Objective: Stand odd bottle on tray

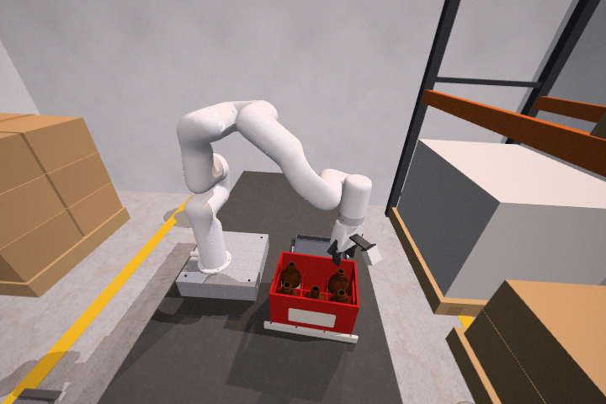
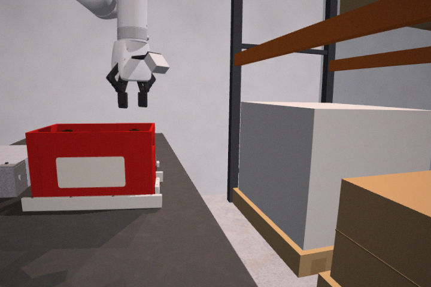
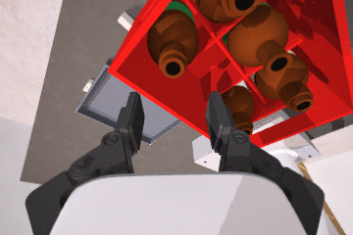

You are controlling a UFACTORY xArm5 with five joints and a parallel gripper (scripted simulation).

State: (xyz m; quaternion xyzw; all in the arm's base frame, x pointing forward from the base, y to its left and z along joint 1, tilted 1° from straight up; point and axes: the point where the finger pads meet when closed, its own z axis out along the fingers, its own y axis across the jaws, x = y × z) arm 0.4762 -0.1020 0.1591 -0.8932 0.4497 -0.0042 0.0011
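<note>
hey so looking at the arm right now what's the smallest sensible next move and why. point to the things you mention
Probably shift the open gripper (image 1: 337,259) (image 2: 132,100) (image 3: 175,104) sideways until it lines up over one bottle's neck, before lowering. It hangs above the red crate (image 1: 313,311) (image 2: 90,143) (image 3: 282,128) with nothing between its fingers, all five bottles stand in the crate, and the tray (image 1: 311,243) (image 3: 117,100) holds none.
</note>
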